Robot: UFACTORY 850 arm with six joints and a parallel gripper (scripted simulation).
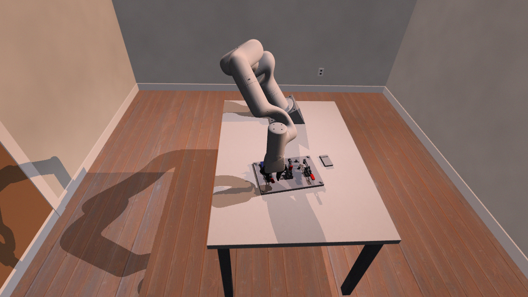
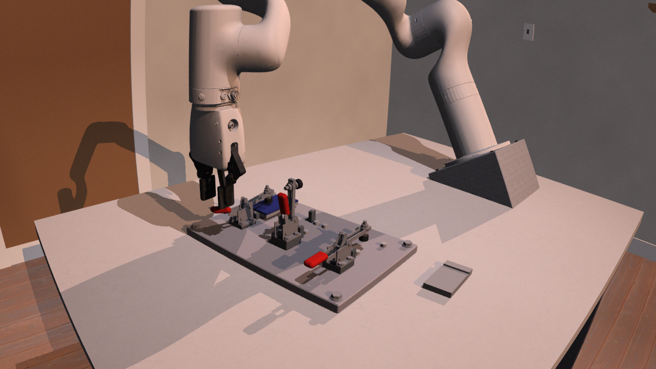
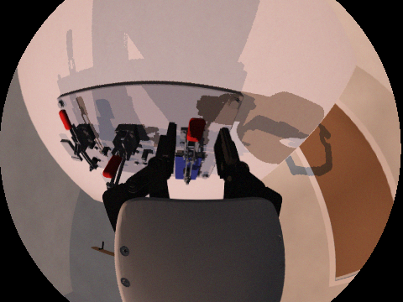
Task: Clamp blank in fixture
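The blue blank point(image 2: 268, 206) point(image 1: 262, 163) point(image 3: 180, 169) lies in the left nest of the grey fixture plate point(image 2: 249, 250) point(image 1: 291, 188). That nest's clamp has its red handle point(image 2: 221, 209) point(image 3: 194, 127) lying low and flat, pointing away from the blank. My gripper point(image 2: 215, 198) point(image 1: 272, 175) point(image 3: 196, 135) is open and empty. It hangs just above this handle, with a finger on either side and clear of it. The finished part point(image 2: 447, 278) point(image 1: 326, 160), grey with a slot at one end, lies flat on the table to the right of the plate.
The middle clamp point(image 2: 283, 202) has its red handle standing upright. The right clamp point(image 2: 314, 260) has its red handle low, over an empty nest. The arm's base block point(image 2: 490, 176) stands at the back of the table.
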